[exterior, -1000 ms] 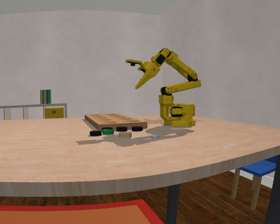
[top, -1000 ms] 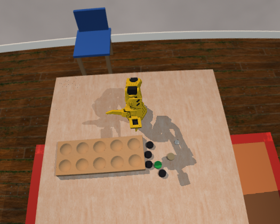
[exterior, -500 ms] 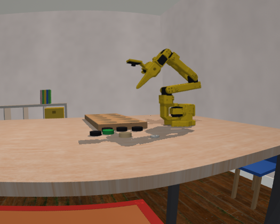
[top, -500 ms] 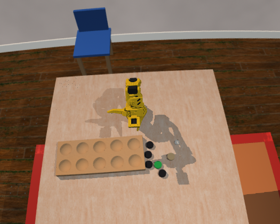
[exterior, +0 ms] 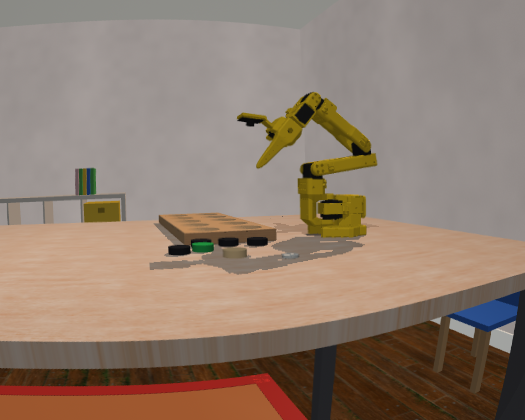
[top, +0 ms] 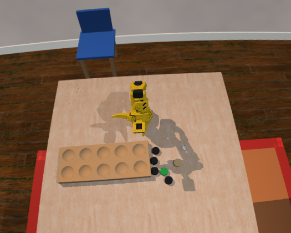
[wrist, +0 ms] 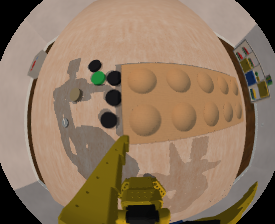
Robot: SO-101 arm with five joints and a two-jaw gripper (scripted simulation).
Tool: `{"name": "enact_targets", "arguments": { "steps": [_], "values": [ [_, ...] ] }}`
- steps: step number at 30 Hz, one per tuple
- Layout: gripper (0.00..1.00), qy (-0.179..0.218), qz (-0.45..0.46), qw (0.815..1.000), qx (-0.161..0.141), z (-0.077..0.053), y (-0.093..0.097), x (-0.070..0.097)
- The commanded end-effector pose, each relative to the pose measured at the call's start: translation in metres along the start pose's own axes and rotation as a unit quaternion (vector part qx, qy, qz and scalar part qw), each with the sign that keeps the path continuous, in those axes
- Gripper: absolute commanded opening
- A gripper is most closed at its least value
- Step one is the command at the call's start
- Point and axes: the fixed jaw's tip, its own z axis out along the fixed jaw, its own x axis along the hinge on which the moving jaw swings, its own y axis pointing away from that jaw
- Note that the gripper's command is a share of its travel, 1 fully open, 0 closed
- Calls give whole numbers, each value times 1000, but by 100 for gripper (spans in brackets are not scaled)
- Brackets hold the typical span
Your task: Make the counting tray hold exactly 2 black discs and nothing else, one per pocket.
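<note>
The wooden counting tray (top: 105, 162) lies on the table with two rows of pockets, all empty. Several black discs lie just off its right end: one (top: 155, 150), another (top: 153, 160), a third (top: 154, 171), and one further out (top: 169, 180). My gripper (top: 128, 125) is open and empty, held high above the table behind the tray. In the side view the gripper (exterior: 251, 142) hangs well above the tray (exterior: 217, 226). The wrist view shows the tray (wrist: 181, 103) and the black discs (wrist: 112, 98) below the open gripper (wrist: 181, 176).
A green disc (top: 163, 171) touches or nearly touches the lowest black disc by the tray. A tan disc (top: 177, 162) and a small silver piece (top: 183, 147) lie further right. The arm's base (exterior: 332, 215) stands behind the tray.
</note>
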Motion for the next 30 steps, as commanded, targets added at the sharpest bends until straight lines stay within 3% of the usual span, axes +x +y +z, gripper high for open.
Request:
{"name": "enact_targets", "arguments": {
  "steps": [1, 30],
  "values": [
    [100, -9, 3, 1000, -3, -3, 1, -4],
    [100, -3, 2, 1000, -2, -2, 1, -3]
  ]
}}
